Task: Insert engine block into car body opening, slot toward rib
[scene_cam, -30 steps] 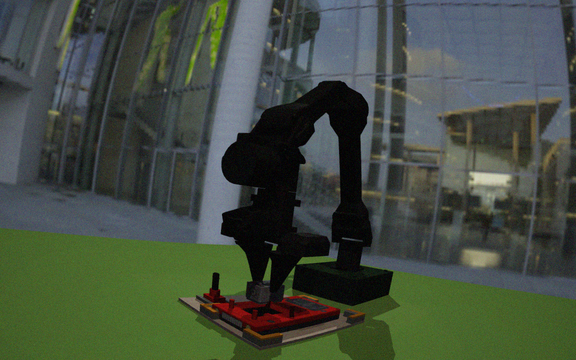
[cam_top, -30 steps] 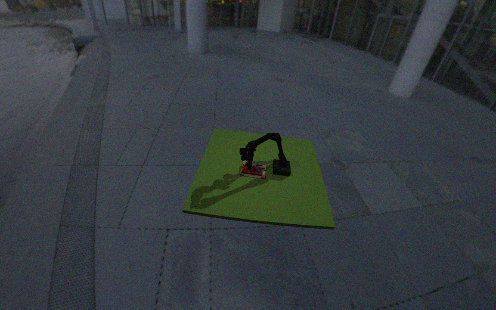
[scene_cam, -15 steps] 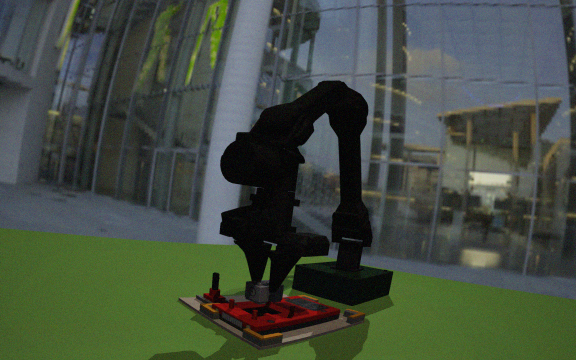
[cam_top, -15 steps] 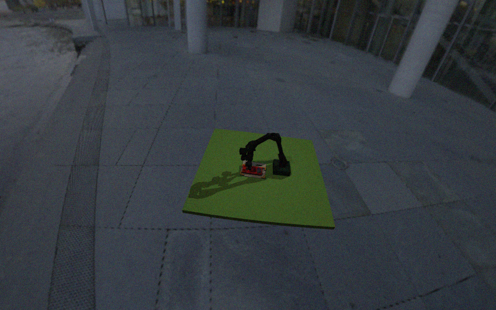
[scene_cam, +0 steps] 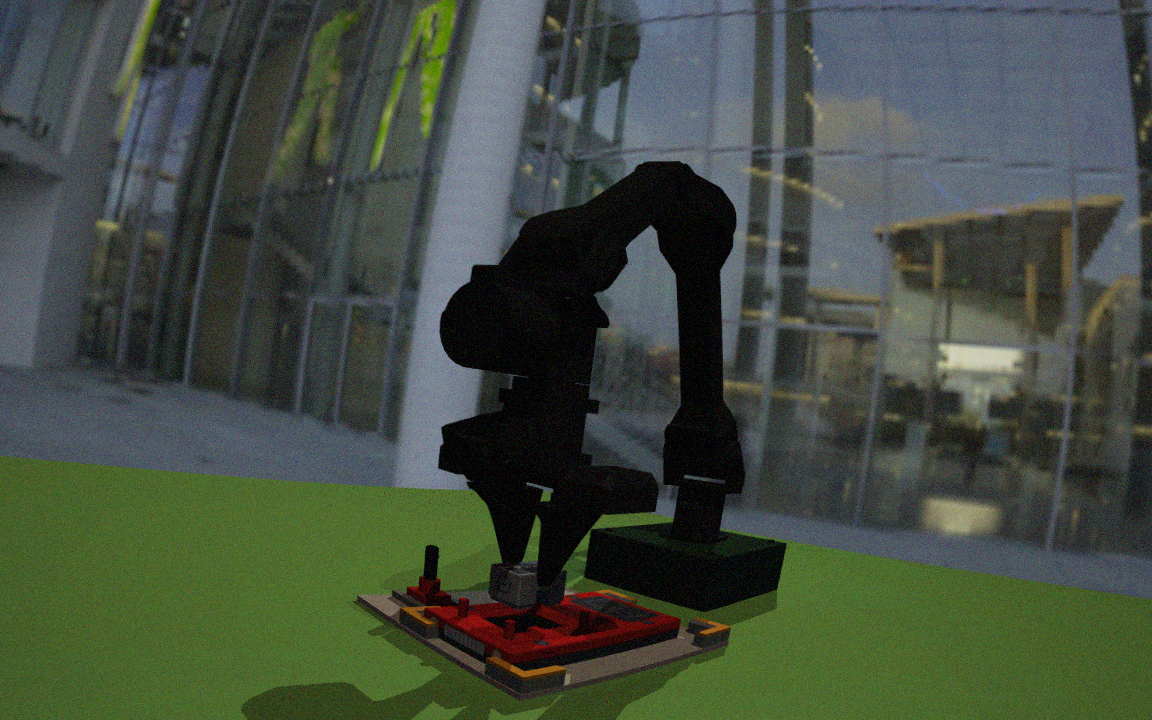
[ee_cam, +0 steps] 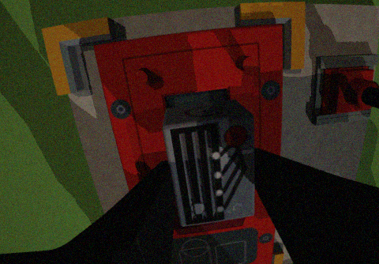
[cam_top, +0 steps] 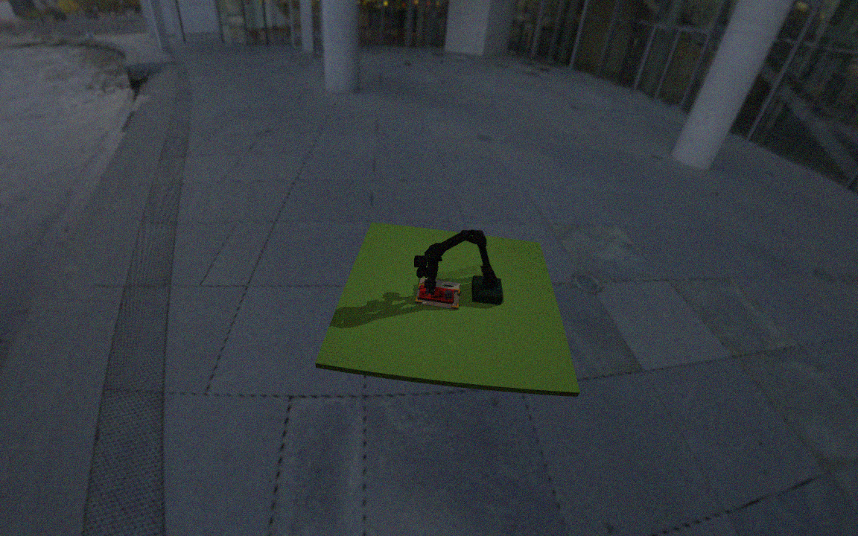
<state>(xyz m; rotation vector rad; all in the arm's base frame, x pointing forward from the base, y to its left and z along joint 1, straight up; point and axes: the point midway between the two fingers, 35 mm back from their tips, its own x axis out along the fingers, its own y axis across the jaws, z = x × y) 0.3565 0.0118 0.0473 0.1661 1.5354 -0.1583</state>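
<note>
The end effector [scene_cam: 526, 565] [ee_cam: 210, 164] is clamped on the engine block [scene_cam: 516, 583] [ee_cam: 211, 169]. Directly below it lies the red car body [scene_cam: 602, 637] [ee_cam: 146, 86]; the block is above the opening [scene_cam: 508, 621] [ee_cam: 197, 97], not seated. The bench [cam_top: 445, 346] [scene_cam: 159, 555] supports the assembly.

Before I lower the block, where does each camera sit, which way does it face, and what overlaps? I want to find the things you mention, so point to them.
Top: high and well back, angled down; the whole arm and its base [cam_top: 486, 290] on the green board [cam_top: 485, 346].
Exterior: low beside the board [scene_cam: 159, 555], facing across it; arm, base [scene_cam: 652, 582] and gripper [scene_cam: 528, 573].
Wrist: on the arm above the gripper [ee_cam: 213, 165], facing down; only the two dark fingers.
Exterior and wrist share the engine block [scene_cam: 513, 583] [ee_cam: 197, 177] over the red car body [scene_cam: 602, 637] [ee_cam: 150, 102].
</note>
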